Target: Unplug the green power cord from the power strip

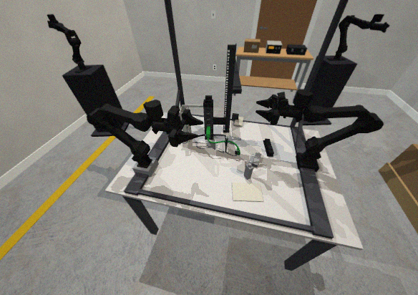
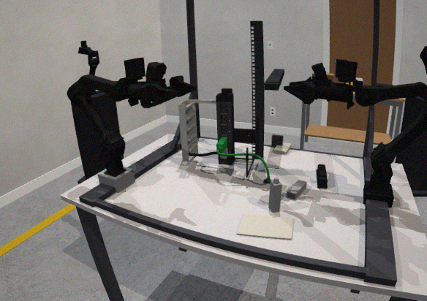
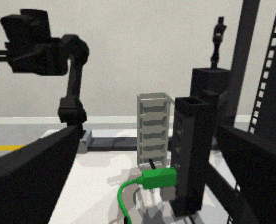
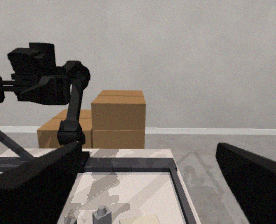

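The green plug [image 1: 208, 132] [image 2: 221, 144] [image 3: 160, 178] sits against the low part of the upright black power strip [image 1: 208, 111] [image 2: 225, 109] [image 3: 193, 155]. Its green cord [image 2: 260, 158] [image 3: 120, 192] curves down toward the white deck [image 1: 190, 171] [image 2: 175, 196]. My left gripper [image 1: 258, 108] [image 2: 286, 88] [image 3: 148, 132], on the right in the top and exterior views, is open and empty, higher than the plug and apart from it. My right gripper [image 1: 200, 129] [image 2: 186, 89] [image 4: 149, 149], on the left there, is open and empty, raised above the deck left of the strip.
A tall perforated post [image 1: 231, 85] [image 2: 258, 90] stands just right of the strip, and a pale slotted rack [image 2: 183, 134] [image 3: 139, 125] left of it. A grey bottle [image 1: 248, 172] [image 2: 275, 197], a cream pad [image 1: 248, 192] [image 2: 265, 227] and a black block [image 1: 268, 147] [image 2: 322, 176] are on the deck.
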`<state>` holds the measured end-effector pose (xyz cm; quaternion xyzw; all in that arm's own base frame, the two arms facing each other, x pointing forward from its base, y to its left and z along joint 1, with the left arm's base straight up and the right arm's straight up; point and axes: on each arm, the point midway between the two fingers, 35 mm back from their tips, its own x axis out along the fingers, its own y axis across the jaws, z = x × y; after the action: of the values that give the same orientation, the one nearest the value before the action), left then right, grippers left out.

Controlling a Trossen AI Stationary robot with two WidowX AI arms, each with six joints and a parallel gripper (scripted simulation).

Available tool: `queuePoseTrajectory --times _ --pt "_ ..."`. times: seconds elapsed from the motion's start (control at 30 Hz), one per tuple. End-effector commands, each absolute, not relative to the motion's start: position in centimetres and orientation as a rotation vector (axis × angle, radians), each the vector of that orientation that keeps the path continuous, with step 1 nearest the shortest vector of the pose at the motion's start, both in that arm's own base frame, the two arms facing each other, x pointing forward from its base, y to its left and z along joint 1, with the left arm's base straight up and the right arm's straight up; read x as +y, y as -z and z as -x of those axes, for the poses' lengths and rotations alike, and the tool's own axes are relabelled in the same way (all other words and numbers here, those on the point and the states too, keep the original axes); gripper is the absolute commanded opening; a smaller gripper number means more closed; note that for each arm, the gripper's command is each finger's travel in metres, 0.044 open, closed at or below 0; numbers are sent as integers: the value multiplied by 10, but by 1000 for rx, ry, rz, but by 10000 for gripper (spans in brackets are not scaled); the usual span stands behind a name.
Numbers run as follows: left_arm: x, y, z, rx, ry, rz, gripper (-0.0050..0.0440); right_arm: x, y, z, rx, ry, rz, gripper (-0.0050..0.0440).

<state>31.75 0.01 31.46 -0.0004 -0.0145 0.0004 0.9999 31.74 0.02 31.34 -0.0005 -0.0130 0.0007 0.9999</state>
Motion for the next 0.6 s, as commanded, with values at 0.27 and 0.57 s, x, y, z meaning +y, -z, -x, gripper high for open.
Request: queuePoseTrajectory --times 0.27,0.57 --pt "0 -327 -314 -8 12 -12 400 13 -320 -330 29 -38 -111 256" --pt "-1 -319 -305 163 47 -24 400 59 -292 -364 333 -85 -445 220"
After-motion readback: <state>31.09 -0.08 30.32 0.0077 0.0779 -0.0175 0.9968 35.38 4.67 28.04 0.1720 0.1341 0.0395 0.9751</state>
